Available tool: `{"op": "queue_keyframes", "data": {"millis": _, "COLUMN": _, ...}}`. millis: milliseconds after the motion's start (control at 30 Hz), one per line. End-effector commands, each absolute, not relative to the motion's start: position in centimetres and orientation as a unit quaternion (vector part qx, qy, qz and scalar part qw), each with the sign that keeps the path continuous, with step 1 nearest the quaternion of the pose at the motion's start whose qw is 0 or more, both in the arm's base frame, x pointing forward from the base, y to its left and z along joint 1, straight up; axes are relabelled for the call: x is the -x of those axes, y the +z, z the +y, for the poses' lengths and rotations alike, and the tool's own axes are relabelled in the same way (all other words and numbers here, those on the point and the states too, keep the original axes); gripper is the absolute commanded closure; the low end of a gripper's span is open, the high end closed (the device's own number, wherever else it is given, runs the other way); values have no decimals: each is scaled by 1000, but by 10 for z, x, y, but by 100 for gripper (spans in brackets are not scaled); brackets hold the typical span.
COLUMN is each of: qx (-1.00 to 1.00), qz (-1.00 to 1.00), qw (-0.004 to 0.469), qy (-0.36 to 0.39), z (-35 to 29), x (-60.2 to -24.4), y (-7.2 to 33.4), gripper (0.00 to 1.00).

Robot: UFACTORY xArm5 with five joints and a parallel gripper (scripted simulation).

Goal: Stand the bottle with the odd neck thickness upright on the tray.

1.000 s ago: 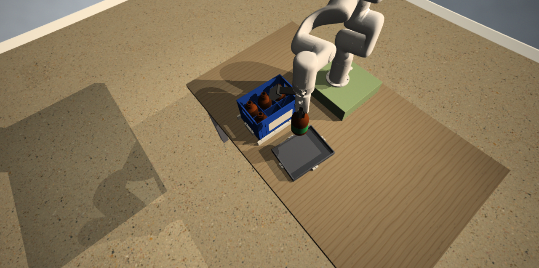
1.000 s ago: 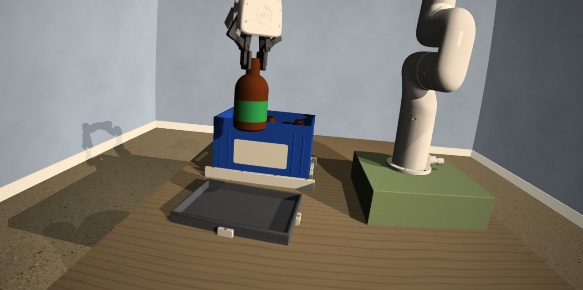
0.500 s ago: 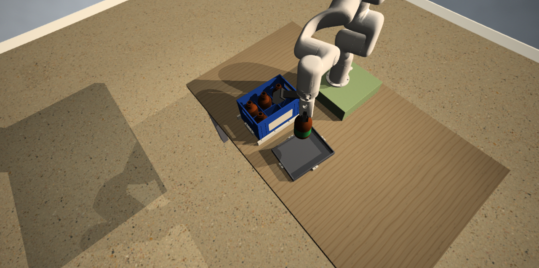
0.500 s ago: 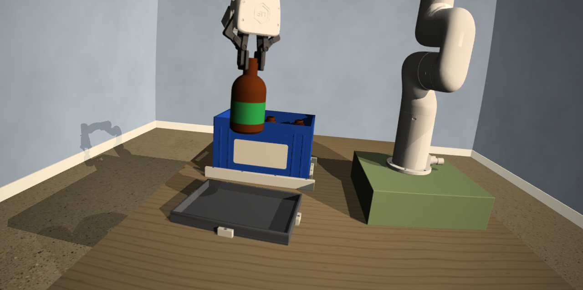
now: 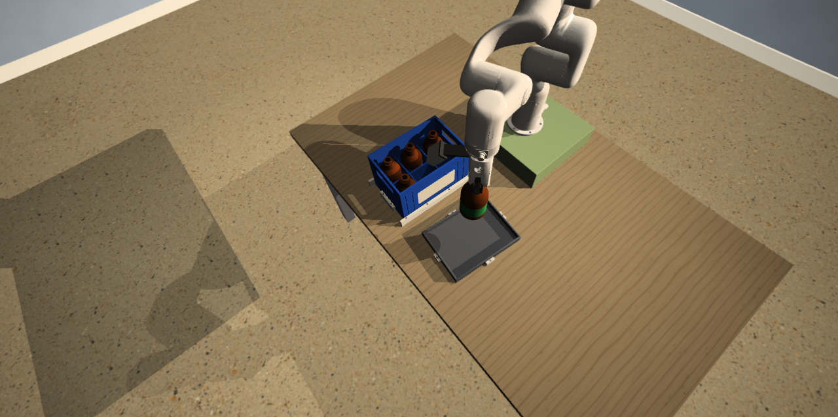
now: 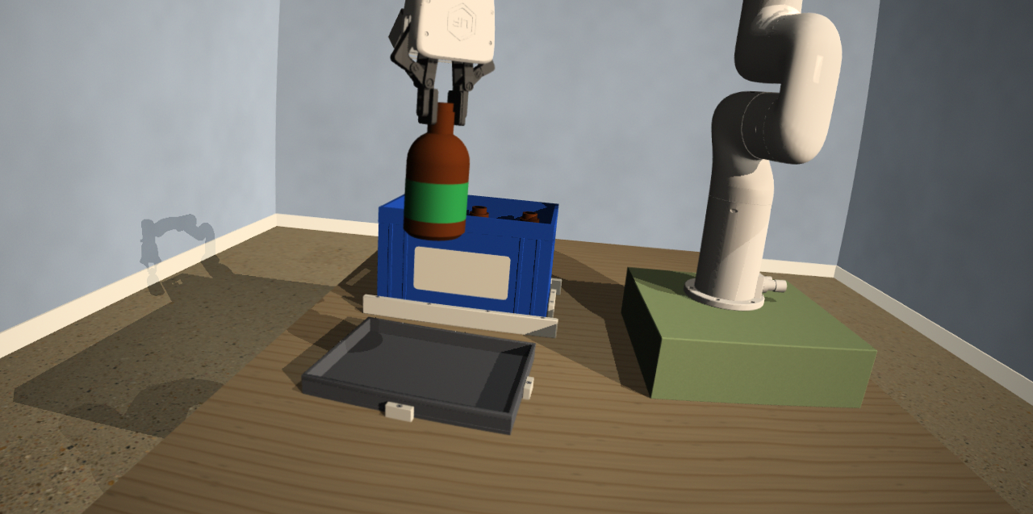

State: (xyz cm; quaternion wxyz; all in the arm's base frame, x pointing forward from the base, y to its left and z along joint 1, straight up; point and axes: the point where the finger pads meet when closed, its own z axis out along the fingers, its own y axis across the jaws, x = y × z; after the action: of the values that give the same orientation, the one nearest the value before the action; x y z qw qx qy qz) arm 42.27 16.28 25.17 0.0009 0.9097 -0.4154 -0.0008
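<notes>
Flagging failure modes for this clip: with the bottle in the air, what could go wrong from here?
The gripper holds the brown green-banded bottle only by its slim neck, so it might swing or slip. In the top view it hangs near the shallow dark grey tray's edge; lowering there could catch the rim and tip it.

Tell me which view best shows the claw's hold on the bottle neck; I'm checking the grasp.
The exterior view: the claw pinches the neck of the green-labelled bottle, seen side-on. The top view shows the claw small, largely hidden by the arm.
</notes>
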Motion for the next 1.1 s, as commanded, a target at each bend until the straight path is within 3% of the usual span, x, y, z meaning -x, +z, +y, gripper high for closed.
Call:
{"op": "queue_keyframes", "data": {"millis": 0, "qx": -910, "qz": -415, "qw": -1, "qy": 1, "z": 166, "x": -424, "y": 254, "gripper": 100}}
{"op": "queue_keyframes", "data": {"millis": 1067, "qx": -910, "qz": -415, "qw": -1, "qy": 1, "z": 169, "x": -424, "y": 254, "gripper": 100}}
